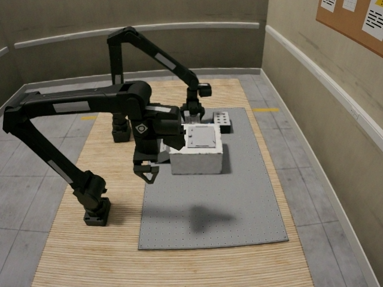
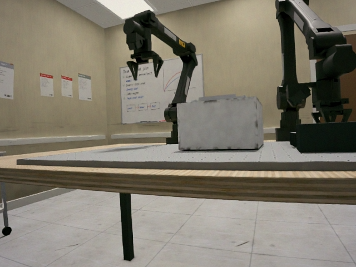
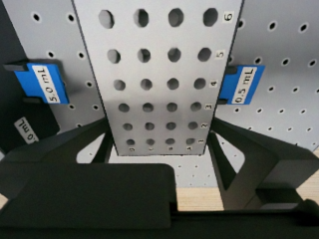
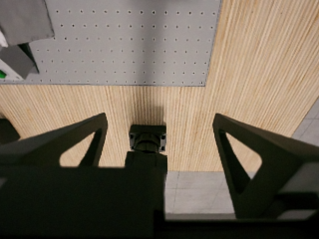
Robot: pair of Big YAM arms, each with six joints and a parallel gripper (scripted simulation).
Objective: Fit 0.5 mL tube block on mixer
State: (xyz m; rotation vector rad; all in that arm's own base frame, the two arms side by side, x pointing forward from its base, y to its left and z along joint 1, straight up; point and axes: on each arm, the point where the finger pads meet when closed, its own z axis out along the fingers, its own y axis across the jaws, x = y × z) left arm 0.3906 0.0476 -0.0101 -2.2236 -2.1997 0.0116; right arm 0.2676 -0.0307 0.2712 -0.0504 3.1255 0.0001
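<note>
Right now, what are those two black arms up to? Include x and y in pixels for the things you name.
One arm, the left, has its gripper (image 1: pixel 192 118) (image 3: pixel 160 133) closed on the sides of the 0.5 mL block (image 3: pixel 159 95), a metal-topped block full of holes. The other arm's gripper (image 2: pixel 145 75) (image 4: pixel 160 119) is open, hanging over the table and holding nothing. The 5.0 mL block (image 1: pixel 221 118) (image 3: pixel 27 112) stands beside the white mixer (image 1: pixel 196 163) (image 2: pixel 219 126). Nothing is fitted on the mixer's plate (image 1: pixel 202 137).

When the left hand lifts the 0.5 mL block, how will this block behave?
The 0.5 mL block is probably stiff, since its edges look straight. Its smooth sides might slip a little between the left hand's fingers. Its flat shape suggests it will not roll.
</note>
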